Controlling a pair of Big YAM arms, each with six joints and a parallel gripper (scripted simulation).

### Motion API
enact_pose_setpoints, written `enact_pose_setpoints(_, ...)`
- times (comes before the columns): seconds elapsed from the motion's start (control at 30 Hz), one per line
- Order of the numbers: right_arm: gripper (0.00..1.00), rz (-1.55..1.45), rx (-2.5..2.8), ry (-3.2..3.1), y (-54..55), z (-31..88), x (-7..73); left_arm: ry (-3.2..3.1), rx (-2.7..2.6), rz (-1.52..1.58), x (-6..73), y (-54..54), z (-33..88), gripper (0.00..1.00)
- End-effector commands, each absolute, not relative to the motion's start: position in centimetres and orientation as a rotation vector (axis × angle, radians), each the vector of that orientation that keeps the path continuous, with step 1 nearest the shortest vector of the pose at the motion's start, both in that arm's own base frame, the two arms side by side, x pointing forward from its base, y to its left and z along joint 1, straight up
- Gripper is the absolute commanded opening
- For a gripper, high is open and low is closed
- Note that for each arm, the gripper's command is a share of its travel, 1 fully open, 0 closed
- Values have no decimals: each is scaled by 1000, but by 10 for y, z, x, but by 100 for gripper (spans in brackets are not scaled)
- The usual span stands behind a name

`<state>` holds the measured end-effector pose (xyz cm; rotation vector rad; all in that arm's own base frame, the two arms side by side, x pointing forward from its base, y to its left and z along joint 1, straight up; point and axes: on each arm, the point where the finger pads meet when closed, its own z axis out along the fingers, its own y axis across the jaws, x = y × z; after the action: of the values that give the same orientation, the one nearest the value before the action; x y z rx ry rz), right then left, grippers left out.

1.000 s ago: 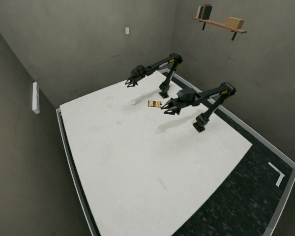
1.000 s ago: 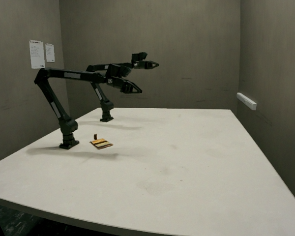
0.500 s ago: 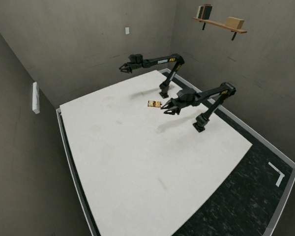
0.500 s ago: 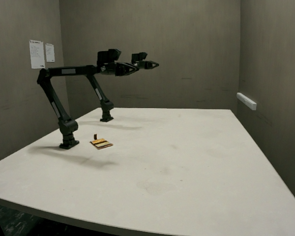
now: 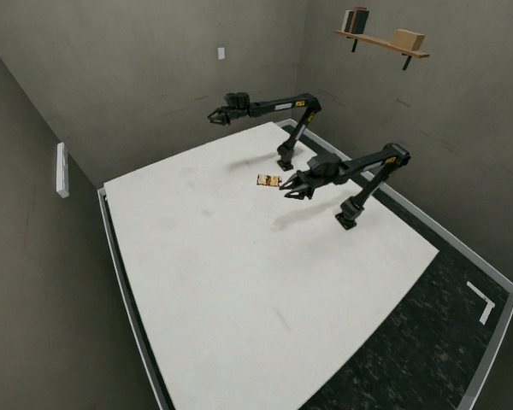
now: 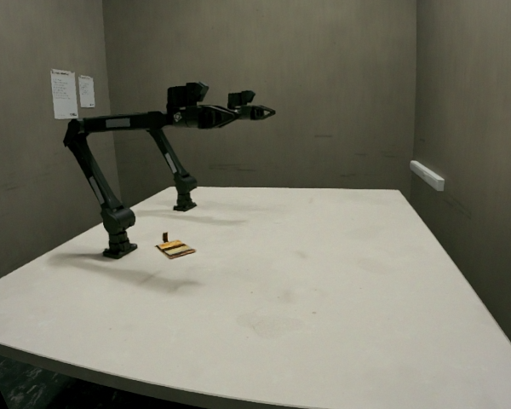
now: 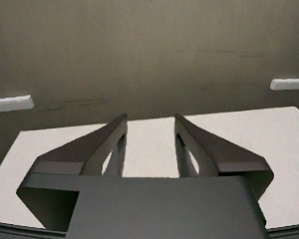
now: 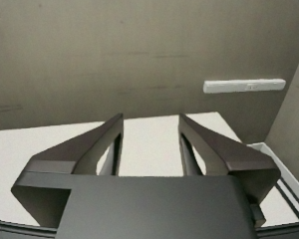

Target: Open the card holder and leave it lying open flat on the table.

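Observation:
The card holder lies open on the table, with an orange side and a pale yellow side separated by a dark band. A small dark strap stands upright at one edge in the exterior view. My left gripper is part open and empty, raised high above the table. In the top view its fingertips appear beside the holder. My right gripper is also part open, empty and raised high. The holder shows in neither wrist view.
The white table carries both arm bases, one on each side of the holder in the top view. A wall shelf with books and a box is far behind the arms. A white bar is on the opposite wall.

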<state>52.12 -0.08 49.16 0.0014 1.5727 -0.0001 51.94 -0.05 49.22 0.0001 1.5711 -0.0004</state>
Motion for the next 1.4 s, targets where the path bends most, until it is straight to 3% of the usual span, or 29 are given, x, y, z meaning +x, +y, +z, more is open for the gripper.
enact_pose_setpoints(0.0,43,3,-10,1543,3,509,513,1555,6,-16,516,-7,495,36)
enact_pose_setpoints(1.37,43,-3,-20,1532,4,517,512,1495,4,-6,521,-5,536,36)
